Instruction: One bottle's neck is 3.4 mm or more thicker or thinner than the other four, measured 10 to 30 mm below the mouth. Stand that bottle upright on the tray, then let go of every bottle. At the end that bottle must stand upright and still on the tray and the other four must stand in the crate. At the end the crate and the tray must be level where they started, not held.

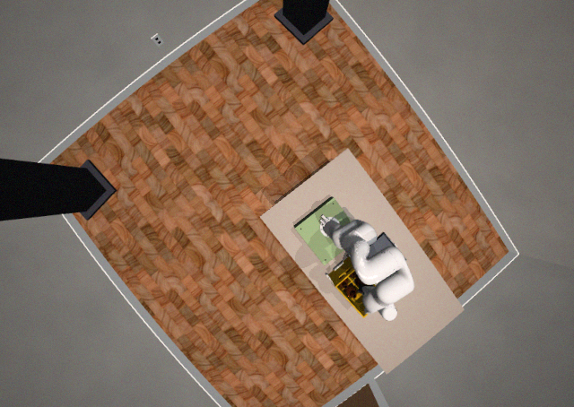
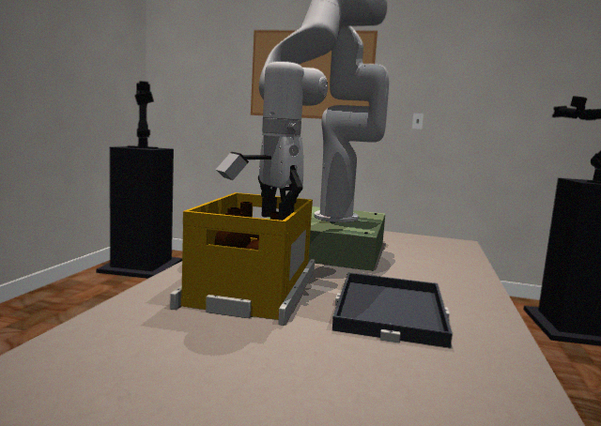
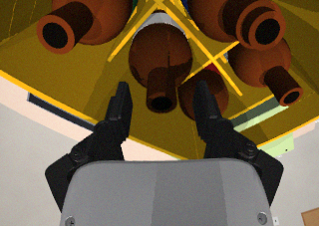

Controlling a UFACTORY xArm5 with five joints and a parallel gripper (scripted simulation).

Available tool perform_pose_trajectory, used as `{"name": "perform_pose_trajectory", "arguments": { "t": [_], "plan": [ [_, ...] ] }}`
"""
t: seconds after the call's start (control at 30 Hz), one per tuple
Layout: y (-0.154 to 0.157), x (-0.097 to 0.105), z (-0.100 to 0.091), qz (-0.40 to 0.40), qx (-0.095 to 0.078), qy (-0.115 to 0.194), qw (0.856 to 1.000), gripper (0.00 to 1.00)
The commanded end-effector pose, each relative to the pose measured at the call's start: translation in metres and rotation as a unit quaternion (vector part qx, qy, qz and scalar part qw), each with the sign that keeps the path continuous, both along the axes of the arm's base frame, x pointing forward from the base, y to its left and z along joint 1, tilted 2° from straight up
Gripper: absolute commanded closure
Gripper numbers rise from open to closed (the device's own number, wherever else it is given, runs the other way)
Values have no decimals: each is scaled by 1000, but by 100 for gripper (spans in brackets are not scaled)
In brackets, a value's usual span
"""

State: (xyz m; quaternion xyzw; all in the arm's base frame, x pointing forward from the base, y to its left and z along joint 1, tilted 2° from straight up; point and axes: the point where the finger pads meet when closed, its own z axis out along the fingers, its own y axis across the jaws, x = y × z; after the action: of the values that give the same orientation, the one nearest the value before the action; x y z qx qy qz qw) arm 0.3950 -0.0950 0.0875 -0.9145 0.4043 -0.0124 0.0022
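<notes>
The yellow crate (image 2: 227, 276) (image 1: 332, 277) stands level on the table. In the wrist view it holds several brown bottles: one at upper left (image 3: 107, 12), one at upper right (image 3: 211, 12), one at right (image 3: 254, 62), a grey-labelled one (image 3: 160, 54) in the middle, and a red-labelled one (image 3: 214, 94) partly behind the right finger. My gripper (image 3: 161, 92) (image 2: 276, 212) is open, its fingertips just inside the crate's rim. The middle bottle's neck shows between the fingers, untouched as far as I can see. Which neck differs I cannot tell. The dark tray (image 2: 392, 305) (image 1: 382, 242) is level and empty.
Yellow dividers (image 3: 226, 77) separate the bottles. Grey blocks (image 2: 227, 306) (image 2: 390, 335) border the crate and tray. A green base (image 2: 346, 247) (image 1: 315, 245) stands behind the crate. The crate's walls rise around the fingers.
</notes>
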Motion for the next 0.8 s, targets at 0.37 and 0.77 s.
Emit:
{"name": "perform_pose_trajectory", "arguments": {
  "t": [0.37, 0.77],
  "plan": [
    [0, 1, -5, 0, 0, -2, 1000, 35],
    [0, 1, -6, 0, 0, -2, 1000, 35]
  ]
}}
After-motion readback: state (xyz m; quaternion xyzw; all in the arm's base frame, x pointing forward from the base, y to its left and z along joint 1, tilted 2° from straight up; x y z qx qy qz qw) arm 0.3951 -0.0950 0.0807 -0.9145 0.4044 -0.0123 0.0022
